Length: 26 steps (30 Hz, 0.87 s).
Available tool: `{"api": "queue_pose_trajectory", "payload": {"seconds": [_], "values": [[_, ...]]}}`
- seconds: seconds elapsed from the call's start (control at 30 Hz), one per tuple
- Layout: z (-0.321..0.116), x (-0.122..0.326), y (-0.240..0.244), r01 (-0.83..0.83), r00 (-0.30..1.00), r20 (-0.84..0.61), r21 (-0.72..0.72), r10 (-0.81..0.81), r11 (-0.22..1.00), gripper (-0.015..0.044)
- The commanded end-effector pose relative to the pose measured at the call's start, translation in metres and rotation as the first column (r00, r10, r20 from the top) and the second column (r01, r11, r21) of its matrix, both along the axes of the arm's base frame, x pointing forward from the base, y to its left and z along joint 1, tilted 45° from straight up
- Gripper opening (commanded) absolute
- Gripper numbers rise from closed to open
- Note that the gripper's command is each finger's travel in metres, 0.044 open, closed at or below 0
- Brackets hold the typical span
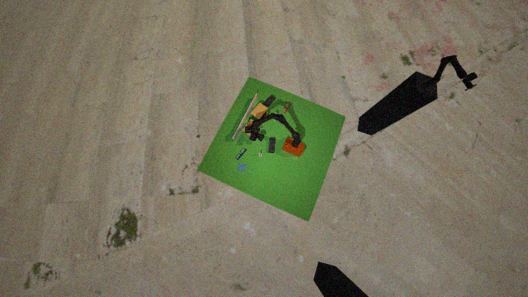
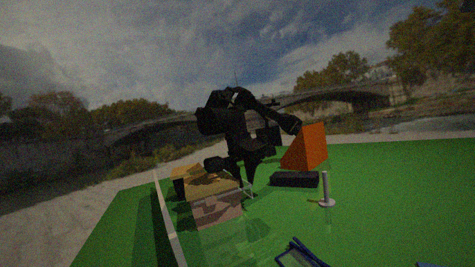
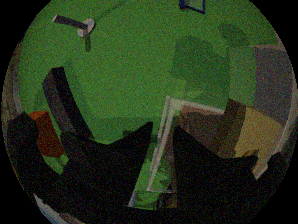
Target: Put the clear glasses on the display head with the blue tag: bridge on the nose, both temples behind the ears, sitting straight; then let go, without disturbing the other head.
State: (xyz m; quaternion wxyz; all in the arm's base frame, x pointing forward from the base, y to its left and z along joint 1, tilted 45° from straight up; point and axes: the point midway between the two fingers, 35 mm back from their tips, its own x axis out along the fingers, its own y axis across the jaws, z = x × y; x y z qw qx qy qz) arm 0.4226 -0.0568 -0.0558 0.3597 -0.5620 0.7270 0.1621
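Note:
The clear glasses have a pale, see-through frame. Their front lies across the face of the nearer tan head and reaches past one side of it. One temple runs back beside the head, between the fingers in the wrist view. My gripper is slightly open around that temple, low beside the head. The other head stands behind the nearer one. The far temple and ear contacts are hidden. I cannot make out a blue tag on either head.
A thin upright panel stands beside the heads. A black block, a post on a round base, blue glasses, an orange wedge and a red item are around.

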Motion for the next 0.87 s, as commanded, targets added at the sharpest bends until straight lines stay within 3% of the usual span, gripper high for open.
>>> {"api": "queue_pose_trajectory", "payload": {"seconds": [0.0,0.23,0.83], "values": [[0.009,0.002,0.009,-0.001,1.0,0.003,0.005,0.001,1.0,0.0107],[0.02,0.001,0.022,-0.003,1.0,0.003,0.01,0.003,1.0,0.0107],[0.023,-0.049,0.052,-0.003,1.0,0.001,0.012,0.003,1.0,0.0107]]}}
